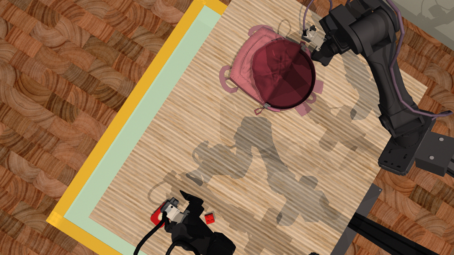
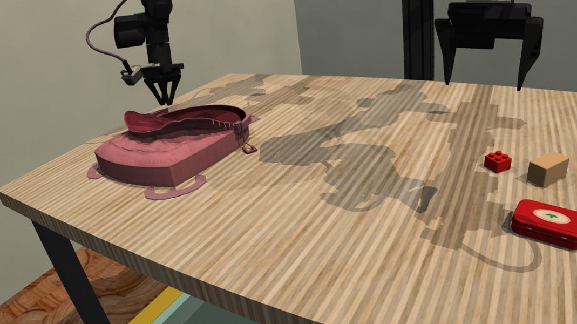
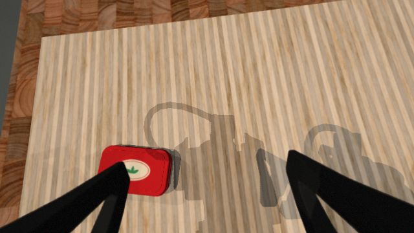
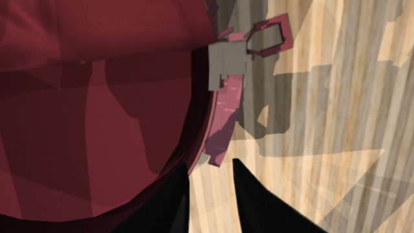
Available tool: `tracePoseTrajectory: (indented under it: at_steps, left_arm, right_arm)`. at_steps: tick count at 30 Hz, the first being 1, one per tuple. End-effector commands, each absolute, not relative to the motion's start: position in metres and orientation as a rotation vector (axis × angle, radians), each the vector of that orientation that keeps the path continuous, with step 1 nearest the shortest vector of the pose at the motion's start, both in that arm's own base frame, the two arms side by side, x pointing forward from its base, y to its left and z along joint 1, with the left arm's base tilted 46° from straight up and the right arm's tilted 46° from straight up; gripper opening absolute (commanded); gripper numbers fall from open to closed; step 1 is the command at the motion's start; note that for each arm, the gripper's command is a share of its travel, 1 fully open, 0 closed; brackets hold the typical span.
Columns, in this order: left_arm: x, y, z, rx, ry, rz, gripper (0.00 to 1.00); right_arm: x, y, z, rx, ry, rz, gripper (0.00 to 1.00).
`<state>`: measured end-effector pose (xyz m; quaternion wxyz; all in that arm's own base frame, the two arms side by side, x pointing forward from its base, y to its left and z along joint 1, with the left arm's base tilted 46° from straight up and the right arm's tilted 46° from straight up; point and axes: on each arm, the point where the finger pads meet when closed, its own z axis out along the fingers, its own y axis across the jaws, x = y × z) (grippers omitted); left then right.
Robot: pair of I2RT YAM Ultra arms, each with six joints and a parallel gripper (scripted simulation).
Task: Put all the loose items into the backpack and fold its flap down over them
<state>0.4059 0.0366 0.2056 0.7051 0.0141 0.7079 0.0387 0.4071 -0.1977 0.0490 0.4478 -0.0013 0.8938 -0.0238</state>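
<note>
Pink backpack lies open, flap folded back — red brick, tan block, red tin outside.
</note>
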Motion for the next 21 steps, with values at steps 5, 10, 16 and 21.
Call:
tracePoseTrajectory:
  at_steps: [5, 10, 16, 21]
  left_arm:
    - [0.406, 0.037, 0.209, 0.032, 1.566, 0.087, 0.90]
    - [0.406, 0.037, 0.209, 0.032, 1.566, 0.087, 0.90]
    - [0.406, 0.037, 0.209, 0.032, 1.566, 0.087, 0.90]
    - [0.406, 0.037, 0.209, 0.032, 1.566, 0.087, 0.90]
  right_arm:
    - [0.425, -0.216, 0.065, 0.005, 2.154, -0.114, 0.26]
    - [0.429, -0.214, 0.062, -0.001, 2.153, -0.109, 0.26]
    - [0.434, -0.215, 0.056, 0.003, 2.155, -0.114, 0.26]
    - [0.439, -0.215, 0.051, 0.002, 2.154, -0.112, 0.26]
